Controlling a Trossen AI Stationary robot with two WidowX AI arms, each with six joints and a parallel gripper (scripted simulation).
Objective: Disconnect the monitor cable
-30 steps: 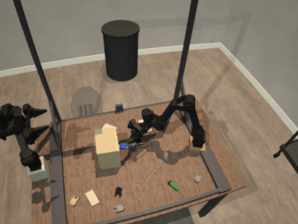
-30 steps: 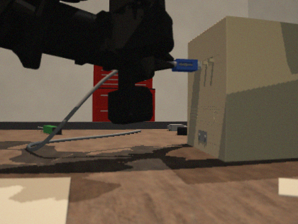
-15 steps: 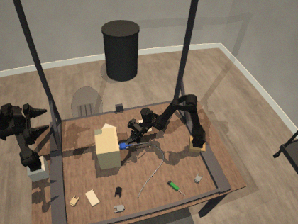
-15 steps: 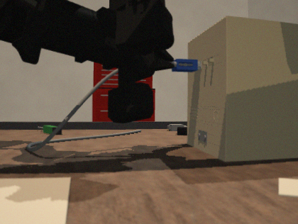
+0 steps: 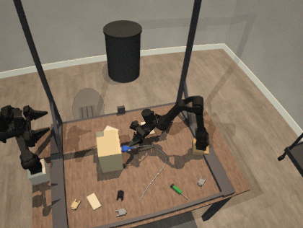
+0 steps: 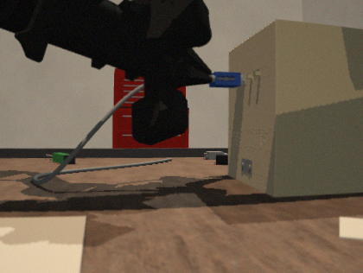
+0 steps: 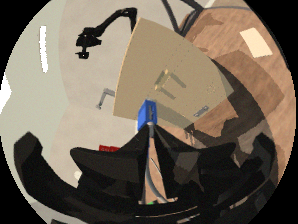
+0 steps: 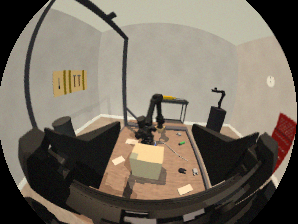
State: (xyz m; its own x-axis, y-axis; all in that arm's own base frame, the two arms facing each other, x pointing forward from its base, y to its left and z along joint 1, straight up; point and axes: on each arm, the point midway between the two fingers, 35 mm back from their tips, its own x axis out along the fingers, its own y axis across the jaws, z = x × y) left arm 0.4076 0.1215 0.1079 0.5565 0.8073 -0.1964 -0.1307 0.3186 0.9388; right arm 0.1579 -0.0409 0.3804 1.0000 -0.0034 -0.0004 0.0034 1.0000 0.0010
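From left to right in the top view: the right gripper (image 5: 47, 121) (image 8: 157, 126), its fingers wide apart; the box (image 5: 110, 144) (image 6: 311, 86) (image 7: 145, 65) (image 8: 147, 155); and the blue plug (image 5: 125, 148) (image 6: 226, 79) (image 7: 147, 114) (image 8: 155, 144) at its panel, seating depth indeterminate. The left gripper (image 5: 130, 143) (image 6: 211, 79) (image 7: 151, 128) is clamped on the plug's rear end, with the cable (image 5: 166, 160) (image 6: 92, 131) curving down to the table.

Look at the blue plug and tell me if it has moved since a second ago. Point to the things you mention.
No, not visibly: the blue plug (image 5: 125, 148) (image 6: 226, 79) (image 7: 147, 115) keeps the same place against the beige box (image 5: 109, 142) (image 6: 311, 65) (image 7: 165, 65) (image 8: 147, 154).
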